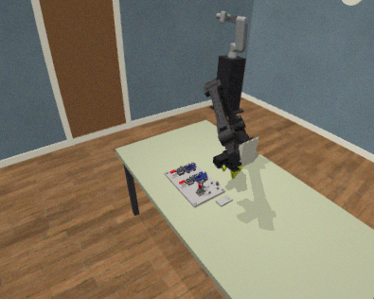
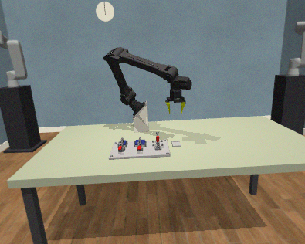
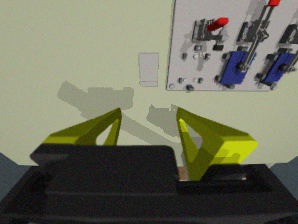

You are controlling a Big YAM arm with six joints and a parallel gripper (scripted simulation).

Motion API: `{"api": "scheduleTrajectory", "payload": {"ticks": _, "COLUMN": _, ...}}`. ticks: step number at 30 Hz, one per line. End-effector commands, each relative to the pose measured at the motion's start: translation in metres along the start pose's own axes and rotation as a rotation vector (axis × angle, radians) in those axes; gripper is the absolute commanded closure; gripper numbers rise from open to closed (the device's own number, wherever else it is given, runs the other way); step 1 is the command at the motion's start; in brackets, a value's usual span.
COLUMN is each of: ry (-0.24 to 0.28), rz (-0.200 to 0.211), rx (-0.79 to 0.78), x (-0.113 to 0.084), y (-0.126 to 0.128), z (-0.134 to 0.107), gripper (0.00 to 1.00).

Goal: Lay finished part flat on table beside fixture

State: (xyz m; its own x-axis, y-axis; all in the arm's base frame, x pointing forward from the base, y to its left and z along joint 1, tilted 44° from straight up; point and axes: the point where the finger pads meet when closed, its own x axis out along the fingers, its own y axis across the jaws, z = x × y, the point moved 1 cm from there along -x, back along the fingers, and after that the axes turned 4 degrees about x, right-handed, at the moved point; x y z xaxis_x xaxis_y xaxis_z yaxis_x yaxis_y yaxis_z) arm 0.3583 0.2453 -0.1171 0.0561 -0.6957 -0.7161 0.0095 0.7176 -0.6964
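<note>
The finished part [image 1: 224, 201] [image 2: 176, 144] [image 3: 148, 67], a pale grey rectangular block, lies flat on the table just beside the fixture plate [image 1: 188, 191] [image 2: 140, 156] [image 3: 176, 70], with a small gap between them. A thin line crosses it near one end in the wrist view; the slot is not clear. Two blue blanks [image 1: 201, 177] [image 1: 190, 167] [image 2: 144, 143] [image 2: 125, 144] [image 3: 234, 67] [image 3: 278, 69] sit on the plate under their clamps. My gripper [image 1: 228, 172] [image 2: 175, 112] [image 3: 149, 111] is open and empty, high above the table and behind the part.
The third clamp's red handle [image 1: 200, 186] [image 2: 157, 139] [image 3: 218, 24] stands upright at the plate's end nearest the part, and its station holds no part. Red handles of the other two clamps lie low toward the plate's front. The arm's pale mount [image 2: 141, 121] stands behind the fixture.
</note>
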Motion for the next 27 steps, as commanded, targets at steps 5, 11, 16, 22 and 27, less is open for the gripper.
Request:
{"api": "scheduleTrajectory", "payload": {"ticks": 5, "ry": -0.023, "rz": 0.028, "rx": 0.02, "x": -0.017, "y": 0.006, "z": 0.01, "gripper": 0.26}}
{"api": "scheduleTrajectory", "payload": {"ticks": 11, "ry": -0.017, "rz": 0.022, "rx": 0.017, "x": -0.013, "y": 0.006, "z": 0.009, "gripper": 0.26}}
{"api": "scheduleTrajectory", "payload": {"ticks": 16, "ry": -0.012, "rz": 0.017, "rx": 0.015, "x": -0.009, "y": 0.005, "z": 0.007, "gripper": 0.26}}
{"api": "scheduleTrajectory", "payload": {"ticks": 22, "ry": -0.007, "rz": 0.013, "rx": 0.013, "x": -0.006, "y": 0.005, "z": 0.006, "gripper": 0.26}}
{"api": "scheduleTrajectory", "payload": {"ticks": 27, "ry": -0.002, "rz": 0.008, "rx": 0.011, "x": -0.003, "y": 0.005, "z": 0.005, "gripper": 0.26}}
